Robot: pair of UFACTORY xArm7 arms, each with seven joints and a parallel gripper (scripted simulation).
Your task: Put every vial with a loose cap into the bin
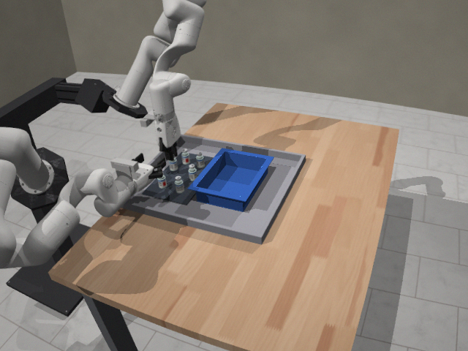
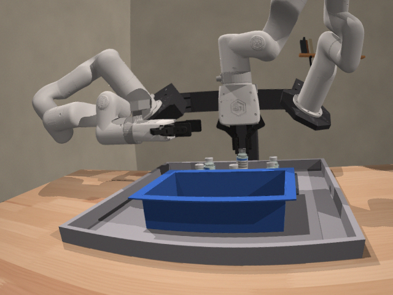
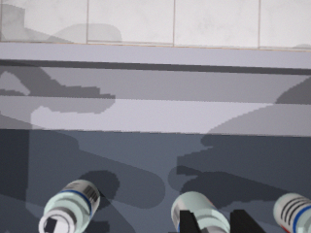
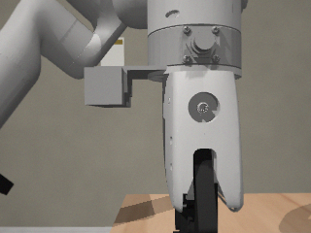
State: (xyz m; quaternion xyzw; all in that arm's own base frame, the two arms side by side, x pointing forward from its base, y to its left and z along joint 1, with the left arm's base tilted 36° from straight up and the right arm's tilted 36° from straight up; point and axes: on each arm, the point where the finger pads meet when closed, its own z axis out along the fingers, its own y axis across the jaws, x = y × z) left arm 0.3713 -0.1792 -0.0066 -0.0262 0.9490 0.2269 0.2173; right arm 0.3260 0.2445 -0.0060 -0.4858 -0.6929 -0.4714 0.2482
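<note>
Left gripper [image 1: 170,156] [image 2: 241,150] [image 3: 214,224] [image 4: 199,225] apparently gripping vial [image 1: 173,164] [image 2: 242,161] [image 3: 190,204] by cap, seemingly lifted; loose cap could slip, dropping glass. Right gripper [image 1: 151,164] [image 2: 194,128] wide open.

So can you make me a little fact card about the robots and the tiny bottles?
left fingers: closed around the cap end of one vial
held vial: upright, glass, with a label
right fingers: open, holding nothing
other vials: five, standing on the dark mat
blue bin: no vials seen inside
grey tray: under mat and bin
loose caps: cannot tell by looking
</note>
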